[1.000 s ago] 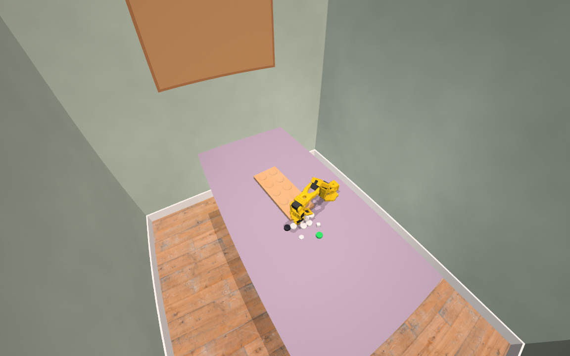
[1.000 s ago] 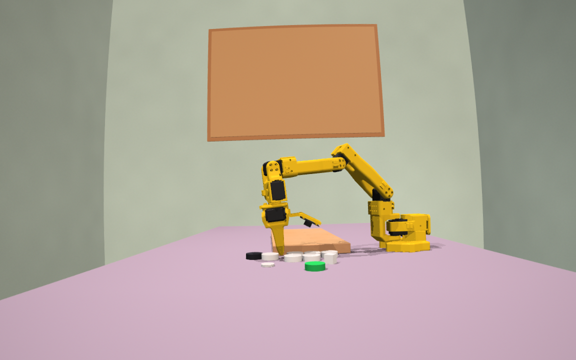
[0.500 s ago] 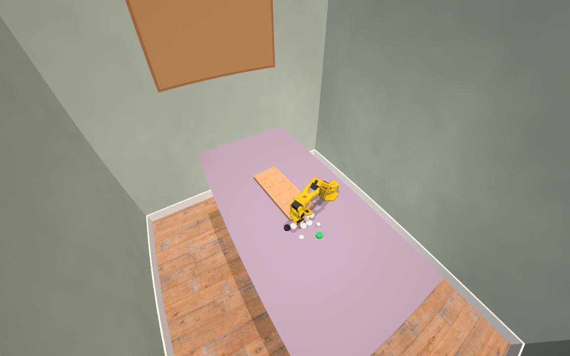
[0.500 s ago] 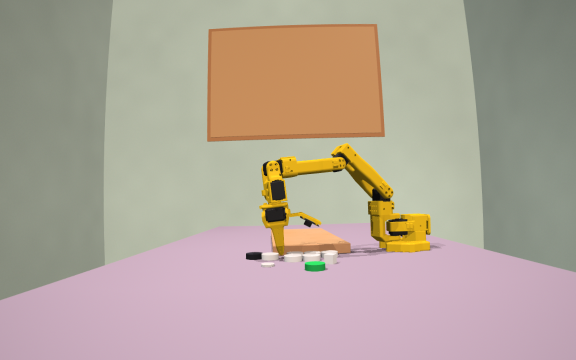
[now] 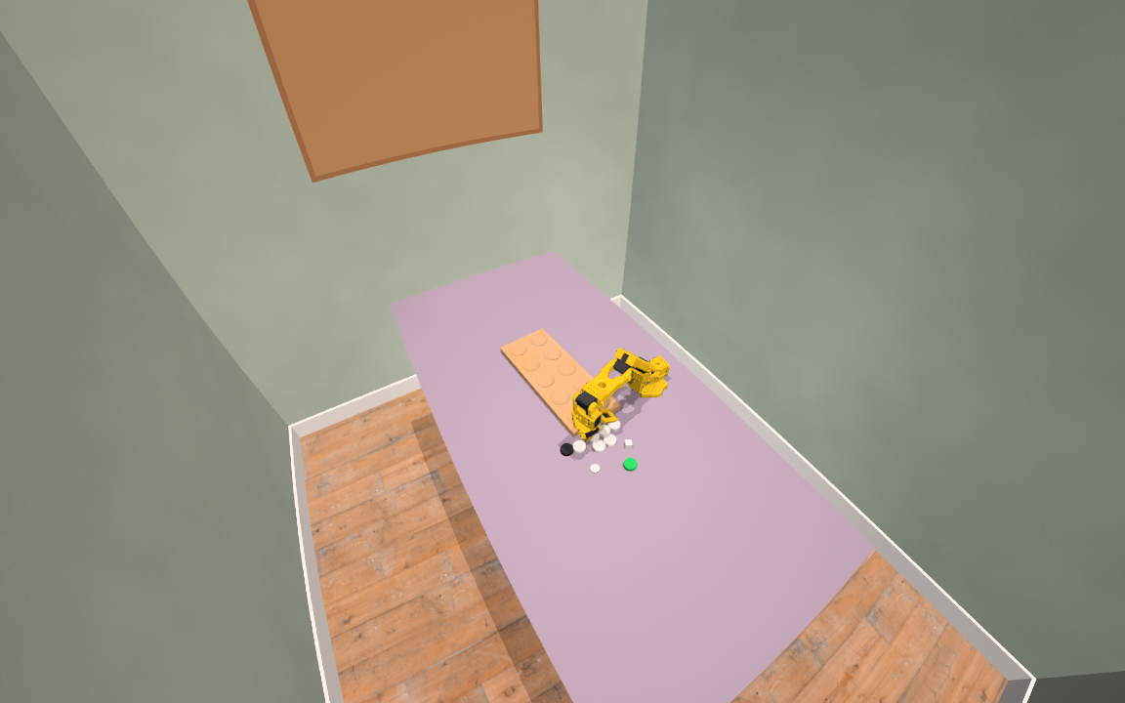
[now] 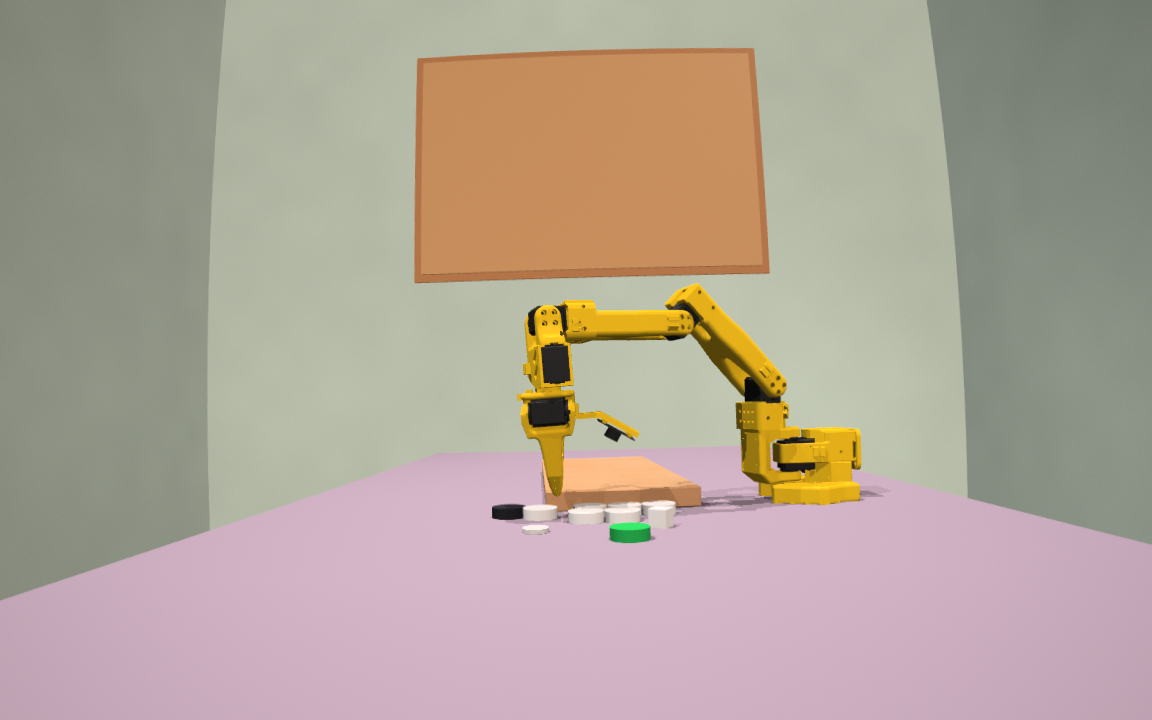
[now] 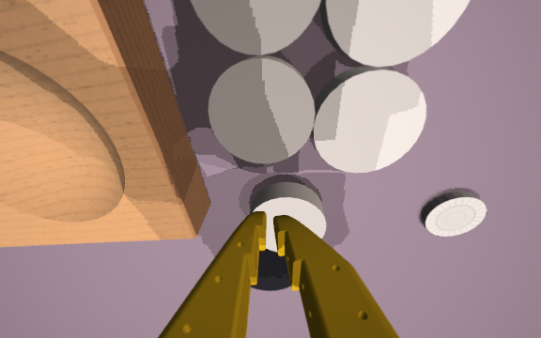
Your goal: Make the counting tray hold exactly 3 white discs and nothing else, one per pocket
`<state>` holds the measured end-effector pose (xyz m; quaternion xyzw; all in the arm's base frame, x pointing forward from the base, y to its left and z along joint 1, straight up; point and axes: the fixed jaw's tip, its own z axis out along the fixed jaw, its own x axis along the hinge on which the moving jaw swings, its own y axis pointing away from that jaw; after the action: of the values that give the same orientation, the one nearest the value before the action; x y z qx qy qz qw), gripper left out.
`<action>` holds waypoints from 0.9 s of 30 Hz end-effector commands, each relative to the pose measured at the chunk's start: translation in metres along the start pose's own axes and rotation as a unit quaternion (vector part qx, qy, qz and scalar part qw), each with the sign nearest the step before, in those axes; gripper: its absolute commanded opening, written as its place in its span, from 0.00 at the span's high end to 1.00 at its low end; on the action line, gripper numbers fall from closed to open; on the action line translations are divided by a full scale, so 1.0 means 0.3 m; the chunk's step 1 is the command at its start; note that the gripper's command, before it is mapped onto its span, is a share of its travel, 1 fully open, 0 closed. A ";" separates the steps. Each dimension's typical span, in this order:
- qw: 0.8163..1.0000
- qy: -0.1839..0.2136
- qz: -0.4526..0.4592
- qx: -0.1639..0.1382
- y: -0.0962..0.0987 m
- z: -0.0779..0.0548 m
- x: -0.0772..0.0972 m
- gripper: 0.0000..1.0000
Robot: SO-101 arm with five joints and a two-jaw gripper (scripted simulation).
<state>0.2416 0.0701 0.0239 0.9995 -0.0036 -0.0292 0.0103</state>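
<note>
One round white disc [image 5: 579, 445] [image 6: 540, 513] [image 7: 305, 215] ungripped

Jaws closed, empty; disc on table beside black disc [image 5: 566, 449] [image 6: 507, 512] [image 7: 270, 278], outside orange wooden tray [image 5: 535, 351] [image 6: 625, 496] [image 7: 111, 234]. Risk: lowering closed jaws could shove it into its neighbour; off-centre regrasp could slip.

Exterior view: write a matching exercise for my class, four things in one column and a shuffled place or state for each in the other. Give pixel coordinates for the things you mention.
Column one:
1. Claw [image 5: 586, 435] [image 6: 556, 492] [image 7: 270, 216]
2. Tray [image 5: 542, 366] [image 6: 625, 495] [image 7: 155, 113]
3. Black disc [image 5: 566, 449] [image 6: 507, 512] [image 7: 272, 277]
4. Brown board [image 5: 409, 69] [image 6: 593, 165]

Column two:
A. On the wall
B. Leftmost of the discs
C. Shut, holding nothing
D. Behind the discs, on the table [image 5: 662, 559] [image 6: 562, 626] [image 7: 510, 282]

Pairs: 1-C, 2-D, 3-B, 4-A
</note>
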 end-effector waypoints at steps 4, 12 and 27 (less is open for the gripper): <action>0.997 0.071 0.001 0.025 -0.024 -0.098 0.048 1.00; 0.996 0.087 0.001 0.030 -0.030 -0.117 0.059 1.00; 0.997 0.076 -0.003 0.027 -0.031 -0.117 0.039 1.00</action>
<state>0.2523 0.0776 0.0413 0.9999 -0.0005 0.0157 -0.0047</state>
